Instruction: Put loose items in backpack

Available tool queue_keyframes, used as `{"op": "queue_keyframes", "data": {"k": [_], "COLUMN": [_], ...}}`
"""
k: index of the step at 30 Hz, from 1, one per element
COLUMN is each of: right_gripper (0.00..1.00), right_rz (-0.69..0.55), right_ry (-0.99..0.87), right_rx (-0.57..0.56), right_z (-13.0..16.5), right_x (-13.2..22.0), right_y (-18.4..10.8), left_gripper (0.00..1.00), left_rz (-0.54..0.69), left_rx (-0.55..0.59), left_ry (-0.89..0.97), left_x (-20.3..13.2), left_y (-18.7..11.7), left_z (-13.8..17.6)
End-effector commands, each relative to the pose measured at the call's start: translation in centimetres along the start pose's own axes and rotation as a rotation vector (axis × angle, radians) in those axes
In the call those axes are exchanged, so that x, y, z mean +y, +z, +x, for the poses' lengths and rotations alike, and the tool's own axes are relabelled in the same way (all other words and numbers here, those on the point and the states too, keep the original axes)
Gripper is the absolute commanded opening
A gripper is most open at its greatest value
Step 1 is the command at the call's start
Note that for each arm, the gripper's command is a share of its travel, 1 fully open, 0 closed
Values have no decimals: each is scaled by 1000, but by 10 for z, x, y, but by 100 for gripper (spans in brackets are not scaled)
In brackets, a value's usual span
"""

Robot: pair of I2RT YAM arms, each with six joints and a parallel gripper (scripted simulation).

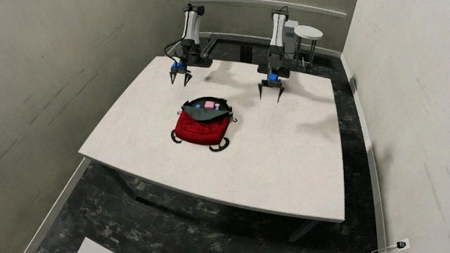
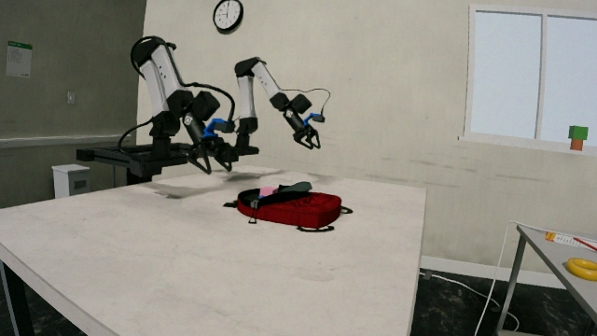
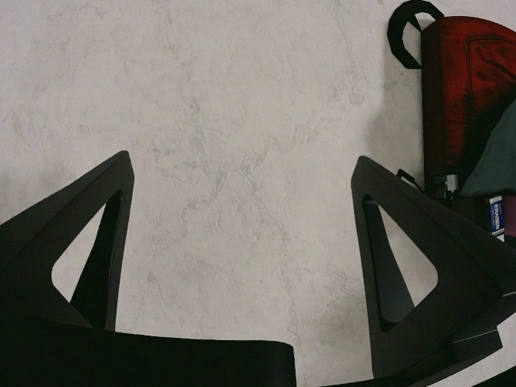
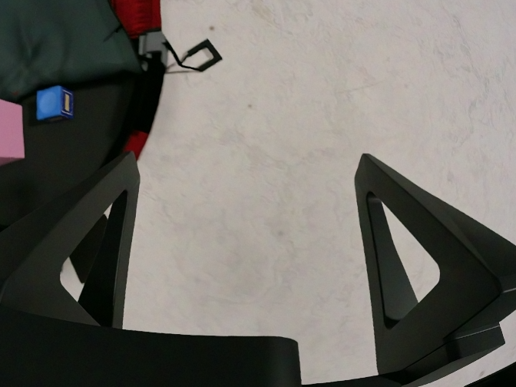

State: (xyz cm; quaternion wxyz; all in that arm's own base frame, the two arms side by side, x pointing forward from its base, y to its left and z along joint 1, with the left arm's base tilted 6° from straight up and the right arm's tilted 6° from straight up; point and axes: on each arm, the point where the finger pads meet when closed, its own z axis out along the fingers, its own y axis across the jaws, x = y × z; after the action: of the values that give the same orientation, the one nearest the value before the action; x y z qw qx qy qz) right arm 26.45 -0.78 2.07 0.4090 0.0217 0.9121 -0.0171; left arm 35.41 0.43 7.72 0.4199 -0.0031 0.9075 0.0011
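The red backpack (image 1: 200, 133) (image 2: 298, 213) (image 3: 454, 83) (image 4: 141, 16) lies on the table. Its dark green flap (image 1: 205, 114) (image 2: 298, 188) (image 3: 497, 160) (image 4: 54, 45) covers part of the opening. Inside the opening are a pink block (image 1: 209, 105) (image 2: 268, 191) (image 4: 10, 130), a small blue cube (image 1: 197, 106) (image 4: 49, 104) and a white-and-blue eraser (image 1: 217, 106) (image 3: 497, 214). My right gripper (image 1: 178, 84) (image 2: 218, 171) (image 4: 248, 163) is open and empty, above the table beside the opening. My left gripper (image 1: 269, 100) (image 2: 314, 147) (image 3: 243, 164) is open and empty, above the table on the eraser's side. The space under the flap is hidden.
The table (image 1: 274, 158) (image 2: 187, 261) bears the backpack, with strap loops at its far end. A round white stool (image 1: 309, 32) stands behind the arms. A side table (image 2: 550, 266) with a yellow ring (image 2: 583, 269) stands apart.
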Motion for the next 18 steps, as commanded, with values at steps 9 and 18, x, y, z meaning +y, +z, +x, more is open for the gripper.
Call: {"op": "queue_keyframes", "data": {"k": [9, 18], "right_gripper": [90, 90], "right_rz": [-82, -40], "right_ry": [-69, -44], "right_rx": [-30, -13], "right_z": [-47, -95], "right_x": [-20, 1], "right_y": [13, 27], "left_gripper": [90, 90], "left_rz": [5, 5], "left_rx": [-18, -18], "left_ry": [5, 5], "left_x": [-2, -2], "left_y": [-2, -2], "left_z": [-6, -6]}}
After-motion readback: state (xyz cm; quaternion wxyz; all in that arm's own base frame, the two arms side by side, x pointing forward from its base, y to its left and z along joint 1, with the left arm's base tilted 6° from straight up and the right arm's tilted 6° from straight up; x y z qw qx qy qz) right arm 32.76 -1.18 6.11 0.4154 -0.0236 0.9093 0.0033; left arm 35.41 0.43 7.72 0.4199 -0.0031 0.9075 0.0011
